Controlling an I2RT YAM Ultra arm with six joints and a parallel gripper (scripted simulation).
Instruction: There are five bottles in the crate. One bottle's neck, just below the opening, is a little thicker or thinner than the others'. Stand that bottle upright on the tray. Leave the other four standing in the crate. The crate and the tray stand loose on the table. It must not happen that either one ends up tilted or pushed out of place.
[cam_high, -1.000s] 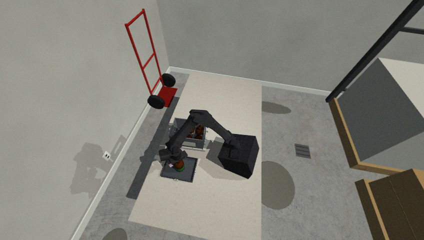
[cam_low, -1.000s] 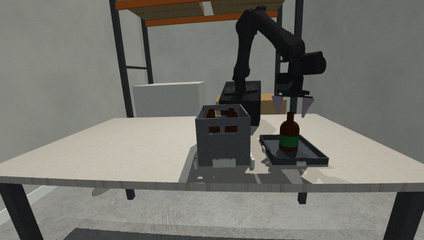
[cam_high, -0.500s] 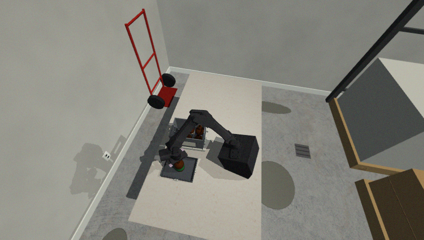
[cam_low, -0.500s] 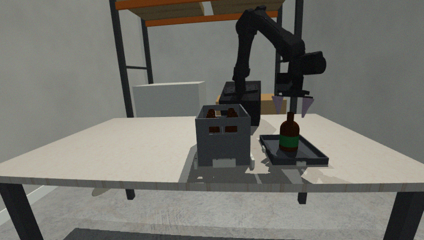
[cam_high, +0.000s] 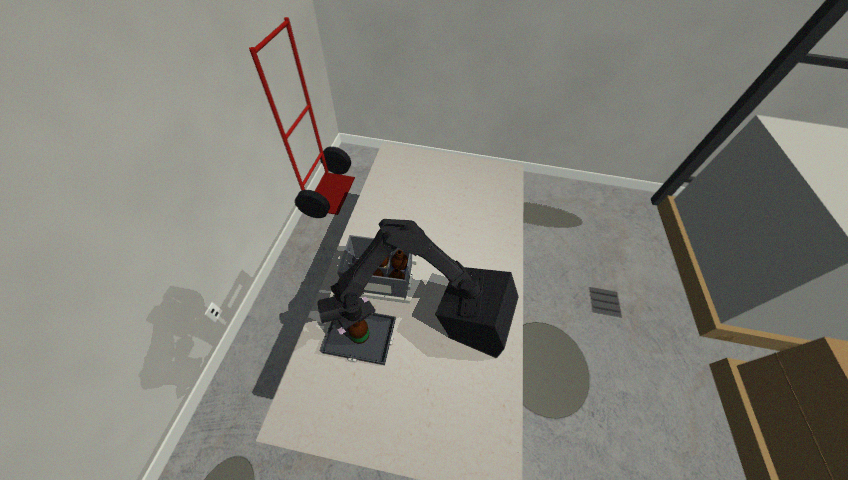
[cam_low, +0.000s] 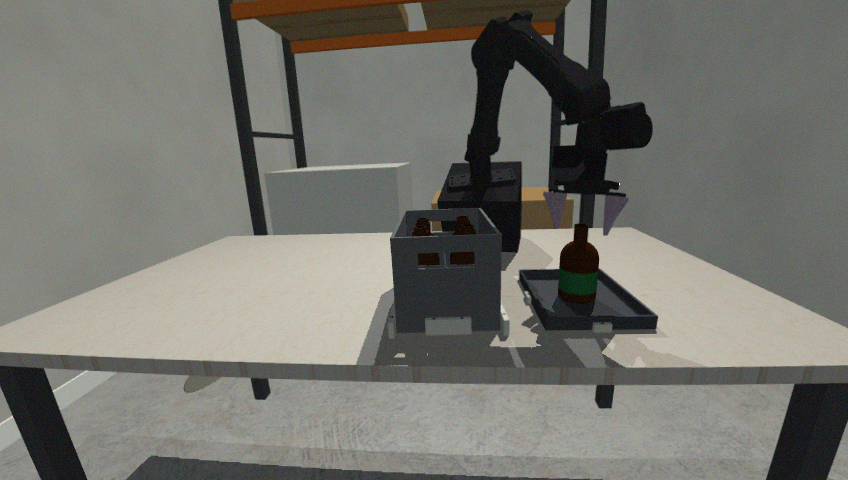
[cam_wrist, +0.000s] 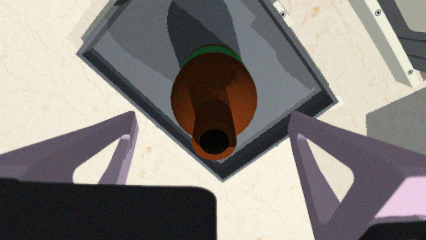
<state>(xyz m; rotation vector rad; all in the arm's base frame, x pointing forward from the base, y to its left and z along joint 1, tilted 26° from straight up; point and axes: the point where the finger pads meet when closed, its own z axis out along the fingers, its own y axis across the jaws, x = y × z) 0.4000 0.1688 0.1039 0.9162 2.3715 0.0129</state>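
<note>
1. Grey-walled room; pale table (cam_low: 238, 297) carries all items.
2. End effector (cam_low: 586, 223): fingers spread wide, holding nothing, poised above the bottle's mouth.
3. Bottle (cam_low: 577, 270), brown with green band: upright on the tray (cam_low: 630, 309), toward the table's front right corner, free of the fingers.
4. Crate (cam_low: 443, 291): beside the tray; other bottles stand inside.
5. Progress: placement apparently done; only withdrawal remains.
6. Views: exterior shows upright stance; wrist shows the bottle near one tray edge; top hides it partly.
</note>
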